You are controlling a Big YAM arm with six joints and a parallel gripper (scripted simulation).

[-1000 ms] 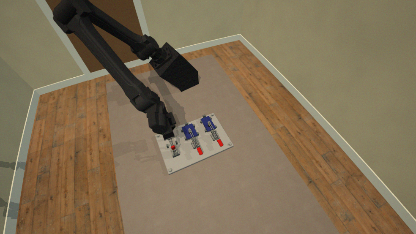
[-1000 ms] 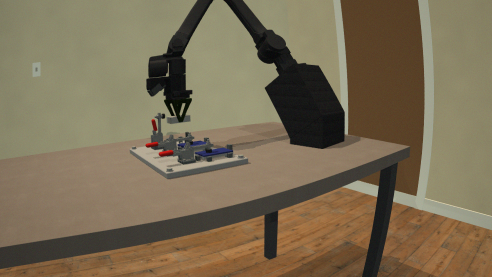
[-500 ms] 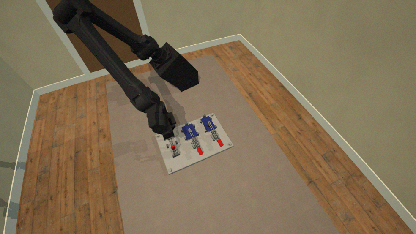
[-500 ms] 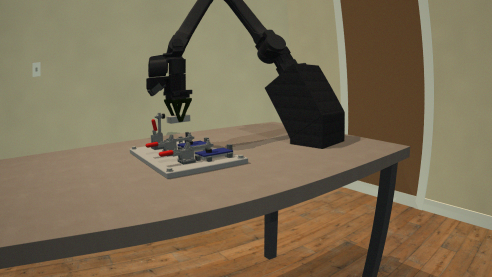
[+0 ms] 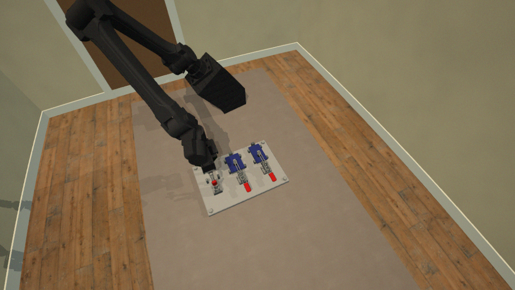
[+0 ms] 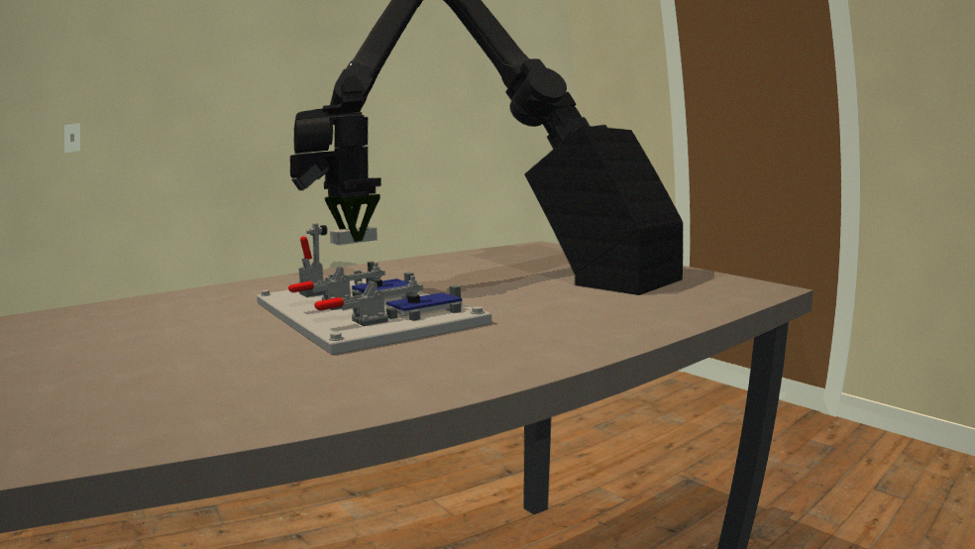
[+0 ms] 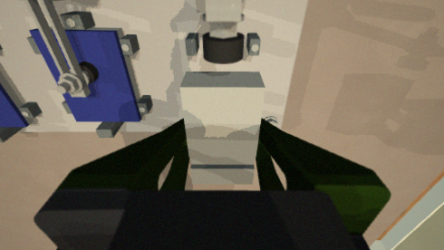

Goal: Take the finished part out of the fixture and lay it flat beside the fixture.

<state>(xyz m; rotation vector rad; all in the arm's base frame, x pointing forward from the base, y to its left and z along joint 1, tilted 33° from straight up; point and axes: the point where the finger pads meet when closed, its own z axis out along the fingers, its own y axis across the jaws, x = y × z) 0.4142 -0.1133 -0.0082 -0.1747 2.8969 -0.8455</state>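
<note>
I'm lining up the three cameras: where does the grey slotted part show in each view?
Top: hidden under the wrist, beside the raised red clamp handle.
Exterior: grey slotted part in the gripper, above the fixture.
Wrist: centre, between the fingers.
Shared landmark: blue blank.

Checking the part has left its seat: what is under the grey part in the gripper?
The grey part hangs in the gripper, held above the fixture near its edge by the opened clamp. The part itself hides the seat directly below.
</note>
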